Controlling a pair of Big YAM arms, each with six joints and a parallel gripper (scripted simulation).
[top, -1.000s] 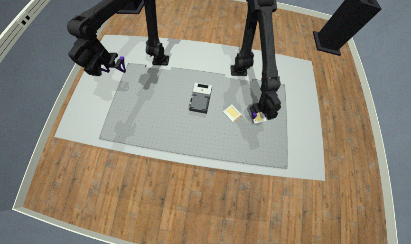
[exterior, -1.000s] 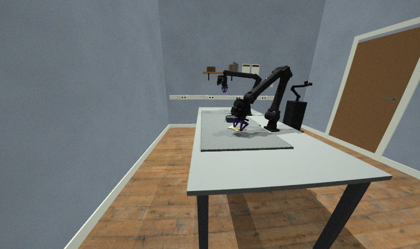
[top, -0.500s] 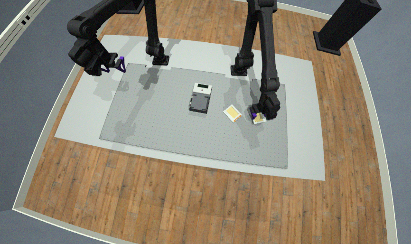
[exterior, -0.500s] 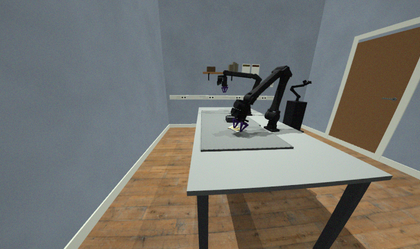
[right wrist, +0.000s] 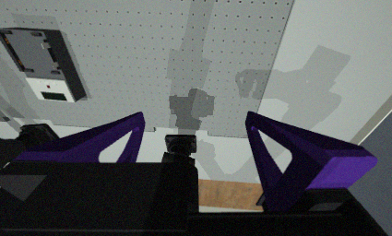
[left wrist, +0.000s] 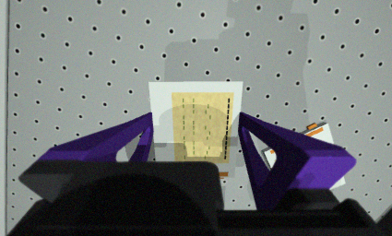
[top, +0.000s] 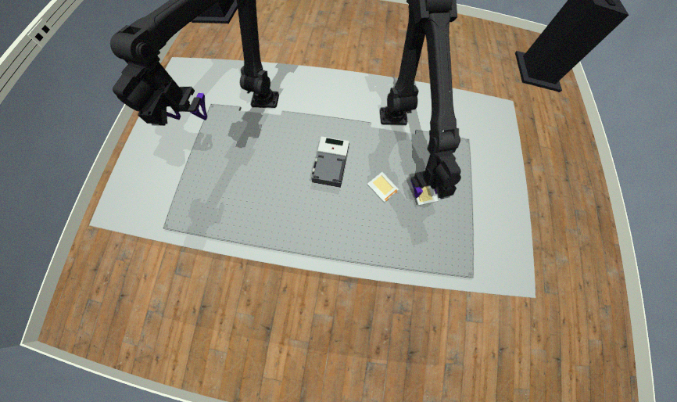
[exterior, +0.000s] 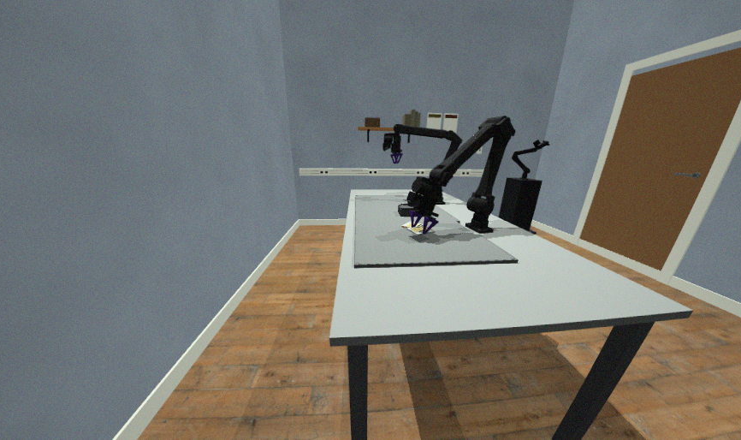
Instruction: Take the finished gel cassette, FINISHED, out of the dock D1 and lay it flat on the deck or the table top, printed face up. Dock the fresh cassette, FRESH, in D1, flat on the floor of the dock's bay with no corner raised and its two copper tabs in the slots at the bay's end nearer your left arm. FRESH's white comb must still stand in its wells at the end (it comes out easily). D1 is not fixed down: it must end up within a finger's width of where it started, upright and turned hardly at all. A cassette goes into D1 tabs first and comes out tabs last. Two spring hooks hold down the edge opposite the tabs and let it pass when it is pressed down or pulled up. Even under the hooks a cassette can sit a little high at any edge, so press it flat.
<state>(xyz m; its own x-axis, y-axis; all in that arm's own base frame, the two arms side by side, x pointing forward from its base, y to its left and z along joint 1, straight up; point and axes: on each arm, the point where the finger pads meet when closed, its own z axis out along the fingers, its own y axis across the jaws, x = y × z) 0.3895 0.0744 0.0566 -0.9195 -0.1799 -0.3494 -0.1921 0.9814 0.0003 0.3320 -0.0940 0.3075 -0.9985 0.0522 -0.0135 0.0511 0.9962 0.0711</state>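
Observation:
My left gripper (top: 427, 192) (left wrist: 196, 118) is shut on FINISHED (top: 425, 199) (left wrist: 198, 124), gripping it by two opposite edges. Its yellow face shows dashed green and black lanes, and it is held above the deck. FRESH (top: 382, 185) (left wrist: 326, 135) lies on the deck between that gripper and the dock, turned at an angle, with orange copper tabs at one end. I cannot make out its comb. The dock D1 (top: 328, 168) (right wrist: 36, 55) stands upright with an empty dark bay. My right gripper (top: 191, 117) (right wrist: 195, 117) is open and empty, high over the table's far end.
The perforated deck (top: 291, 219) (exterior: 379, 251) lies on the white table (top: 499, 199) (exterior: 444, 300). The dock's white end with a dark display (top: 334, 141) (right wrist: 53, 96) faces the arm bases. The left arm's base (top: 393, 116) and right arm's base (top: 264, 98) stand along the deck's back edge.

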